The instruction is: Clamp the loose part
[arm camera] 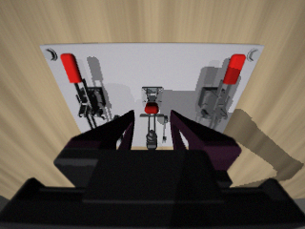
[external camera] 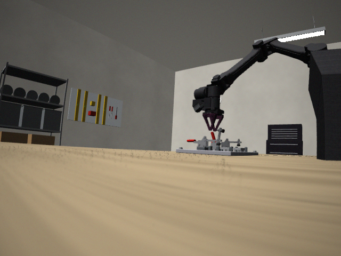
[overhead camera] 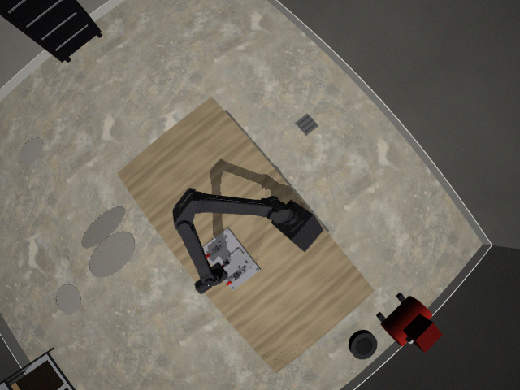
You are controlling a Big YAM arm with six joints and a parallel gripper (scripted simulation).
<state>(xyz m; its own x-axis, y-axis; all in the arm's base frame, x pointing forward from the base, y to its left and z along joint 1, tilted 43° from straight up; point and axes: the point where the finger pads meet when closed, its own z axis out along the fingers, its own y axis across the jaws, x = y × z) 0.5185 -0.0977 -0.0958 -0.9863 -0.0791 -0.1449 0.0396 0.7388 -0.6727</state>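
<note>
The fixture plate (overhead camera: 248,261) (external camera: 203,151) (arm camera: 152,62) carries three clamps with red handles. The outer handles, left (arm camera: 71,68) and right (arm camera: 234,69) in the wrist view, lie low. The middle clamp's handle (external camera: 212,135) (arm camera: 152,109) stands steeply up, and its bar (external camera: 219,135) is raised. My gripper (external camera: 212,129) (arm camera: 152,114) is partly open and empty, pointing down just above the middle handle. In the wrist view that handle shows between the fingertips; contact cannot be told. I cannot make out the loose part; the fingers and clamps hide much of the nests.
The fixture lies near one long edge of the wooden table (overhead camera: 293,302). The outer clamps stand on both sides of the gripper. The arm base (overhead camera: 300,228) (external camera: 329,110) stands at the opposite long edge. The arm's shadow falls across the table and part of the plate.
</note>
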